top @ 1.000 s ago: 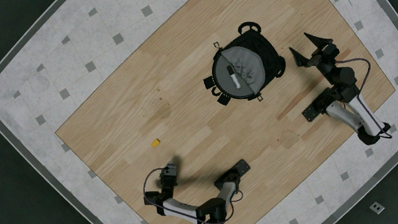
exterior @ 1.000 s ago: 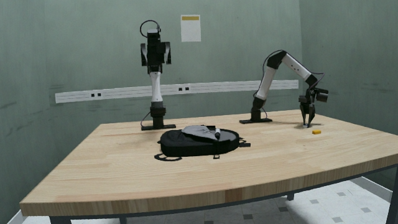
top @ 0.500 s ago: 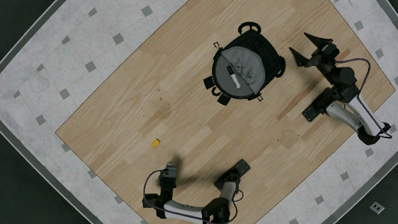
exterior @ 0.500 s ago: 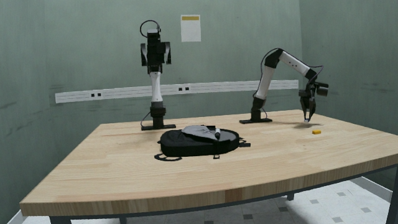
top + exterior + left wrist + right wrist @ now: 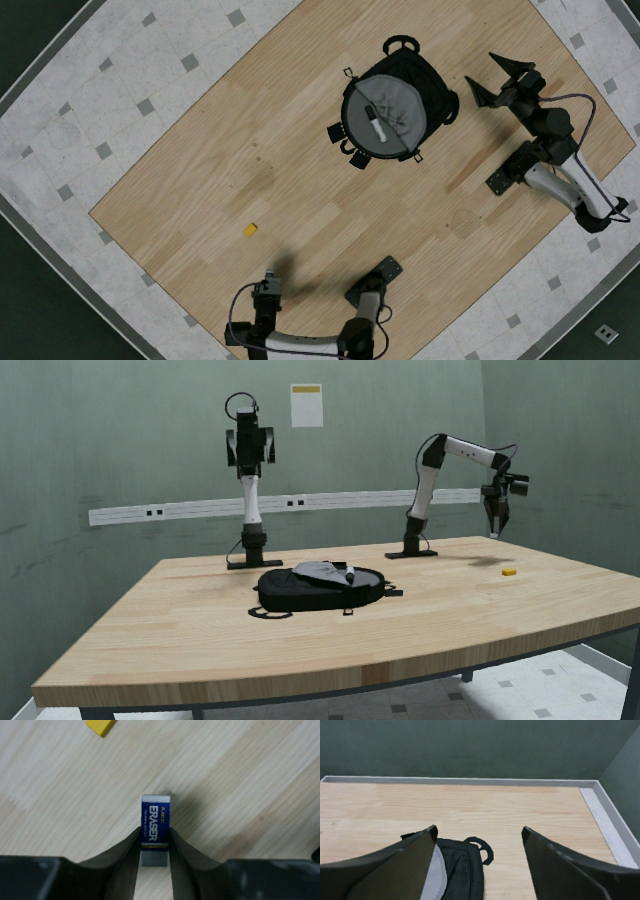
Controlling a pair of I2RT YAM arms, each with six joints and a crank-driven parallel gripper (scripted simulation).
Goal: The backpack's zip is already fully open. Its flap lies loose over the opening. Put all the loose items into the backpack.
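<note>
I have both pincers over the wooden table (image 5: 200,165) (image 5: 300,650) (image 5: 72,792) (image 5: 545,812), my left pincer (image 5: 270,273) (image 5: 495,535) (image 5: 155,829) near one of its corners, with a broad stretch of wood between it and the backpack (image 5: 420,70) (image 5: 300,595) (image 5: 458,869). That backpack lies flat, well inside the table's edges, its straps and buckles jutting out around it. My right pincer (image 5: 478,65) (image 5: 251,460) (image 5: 479,828) hangs near the backpack's black end, apart from it, its 2 fingers spread wide with nothing between them. My left one is narrowed and clenched on the blue-and-white eraser (image 5: 270,272) (image 5: 494,535) (image 5: 155,822), 1 finger against each long side, and I have it up off the wood, its shadow falling below. The yellow block (image 5: 250,230) (image 5: 509,572) (image 5: 100,726) lies on the table near my left pincer, untouched, well apart from the backpack. The marker (image 5: 376,123) (image 5: 350,575) rests on the grey part at the backpack's rounded end, by the loose grey flap (image 5: 395,105) (image 5: 315,571) (image 5: 434,877); how deep it sits, I cannot tell.
</note>
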